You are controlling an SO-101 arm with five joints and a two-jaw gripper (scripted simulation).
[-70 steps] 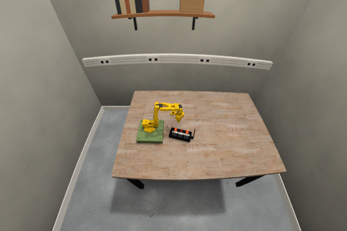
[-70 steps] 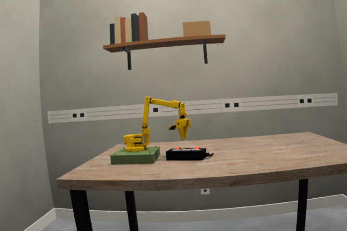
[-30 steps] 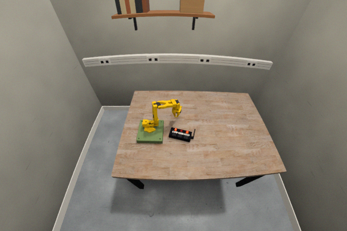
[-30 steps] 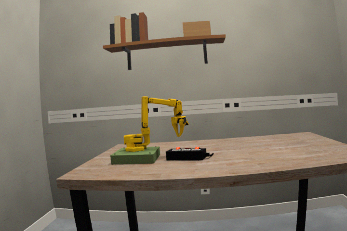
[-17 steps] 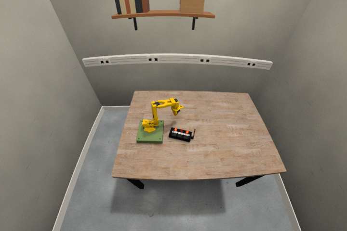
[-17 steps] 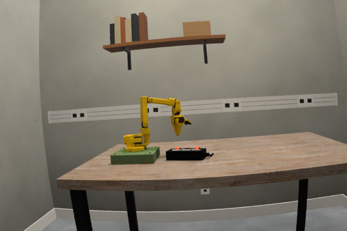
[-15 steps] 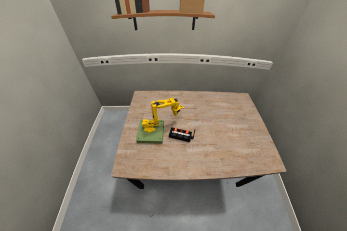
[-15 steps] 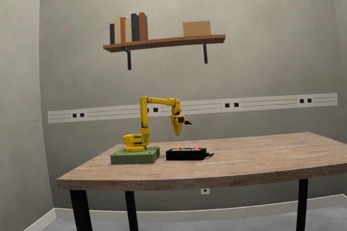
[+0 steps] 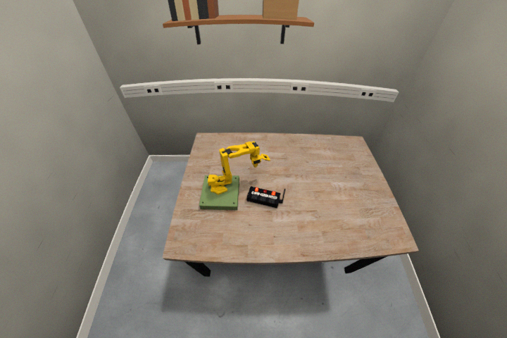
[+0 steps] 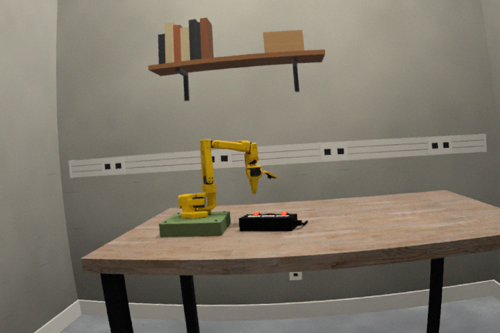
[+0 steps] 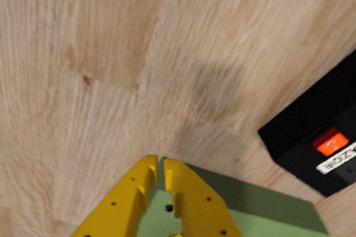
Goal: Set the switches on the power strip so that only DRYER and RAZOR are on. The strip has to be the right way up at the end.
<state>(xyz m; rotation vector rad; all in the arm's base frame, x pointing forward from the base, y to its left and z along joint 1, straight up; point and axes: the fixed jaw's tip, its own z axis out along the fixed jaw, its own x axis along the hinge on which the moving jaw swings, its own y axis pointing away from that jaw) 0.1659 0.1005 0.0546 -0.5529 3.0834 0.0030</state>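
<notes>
The black power strip (image 9: 264,196) lies flat on the wooden table, switches up, just right of the green base. Two switches glow red on it in the top and exterior views (image 10: 268,221). In the wrist view one corner of the strip (image 11: 329,148) shows at the right, with a lit red switch (image 11: 330,142) above a white label that reads RAZOR. My yellow gripper (image 10: 253,191) hangs well above the table, behind the strip's left end, pointing down. Its jaws are shut and hold nothing.
The arm stands on a green base block (image 9: 220,193) at the table's left side, also seen in the wrist view (image 11: 250,207). A short black cable stub (image 9: 283,195) sticks out of the strip's right end. A wall shelf (image 10: 235,58) hangs high behind.
</notes>
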